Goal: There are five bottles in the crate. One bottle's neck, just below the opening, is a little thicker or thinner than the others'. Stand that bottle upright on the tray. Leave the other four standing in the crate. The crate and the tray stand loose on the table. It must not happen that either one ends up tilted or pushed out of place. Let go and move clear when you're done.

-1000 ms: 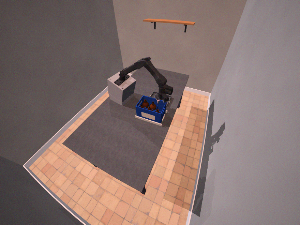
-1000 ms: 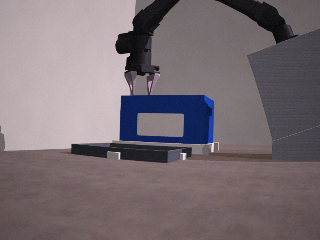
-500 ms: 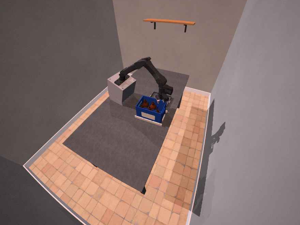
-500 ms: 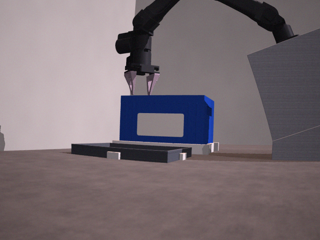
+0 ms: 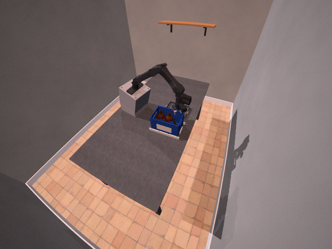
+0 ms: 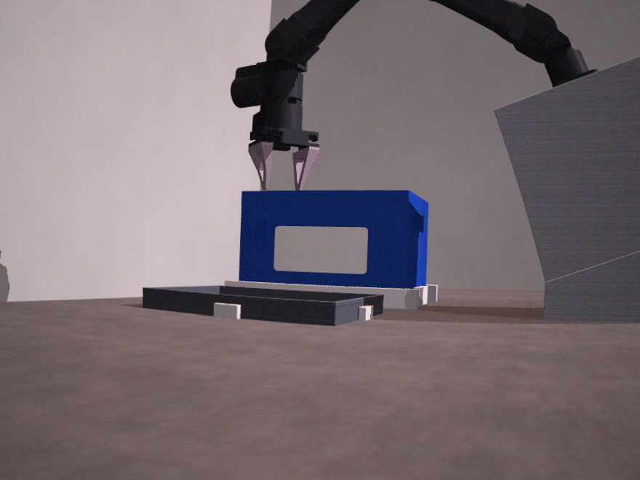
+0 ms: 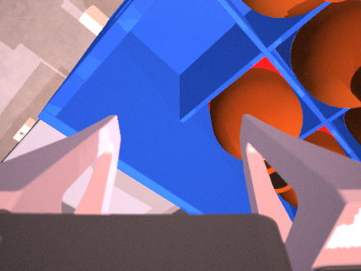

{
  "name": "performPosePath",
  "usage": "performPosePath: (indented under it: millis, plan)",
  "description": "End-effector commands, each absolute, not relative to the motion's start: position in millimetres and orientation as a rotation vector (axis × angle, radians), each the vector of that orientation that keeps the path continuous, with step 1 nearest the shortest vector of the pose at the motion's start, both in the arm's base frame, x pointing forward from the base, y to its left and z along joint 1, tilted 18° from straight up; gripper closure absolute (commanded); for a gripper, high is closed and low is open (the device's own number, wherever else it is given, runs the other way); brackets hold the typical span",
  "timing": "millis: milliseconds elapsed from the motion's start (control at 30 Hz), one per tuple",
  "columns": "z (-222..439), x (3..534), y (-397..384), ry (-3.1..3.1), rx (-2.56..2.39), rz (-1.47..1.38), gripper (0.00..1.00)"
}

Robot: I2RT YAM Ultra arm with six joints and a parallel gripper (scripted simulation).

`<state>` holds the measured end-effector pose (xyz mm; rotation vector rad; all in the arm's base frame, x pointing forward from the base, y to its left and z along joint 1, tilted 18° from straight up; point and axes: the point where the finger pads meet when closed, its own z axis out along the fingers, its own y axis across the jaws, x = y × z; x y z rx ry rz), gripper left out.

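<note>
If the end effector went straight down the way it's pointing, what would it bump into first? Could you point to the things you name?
Probably the bottle (image 5: 169,117) (image 7: 262,93) under one finger of the end effector (image 5: 179,112) (image 6: 281,188) (image 7: 180,117). How deep is unclear, so the crate (image 5: 163,132) (image 6: 320,208) (image 7: 148,158) might come first.

Top cam: high up, well back, angled down over the whole table (image 5: 124,149), arm (image 5: 171,80) (image 6: 459,0) and blue crate (image 5: 166,122) (image 6: 320,208) (image 7: 152,146). Exterior: low, near table height, looking level across the tray (image 5: 171,103) (image 6: 266,308) at the crate's labelled side, arm base block (image 6: 587,181) (image 5: 127,99) at frame right. Wrist: closest, looking down past the fingers (image 6: 261,162) into the crate; all three share crate and fingers.
</note>
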<state>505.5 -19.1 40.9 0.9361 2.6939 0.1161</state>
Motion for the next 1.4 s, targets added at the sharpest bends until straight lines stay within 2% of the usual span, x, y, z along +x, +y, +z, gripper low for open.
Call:
performPosePath:
  millis: [0,1367]
  plan:
    - [57.5,515.9,-21.4,2.642,0.915,0.122,0.39]
    - [60.9,514.6,-25.0,2.65,0.925,0.116,0.39]
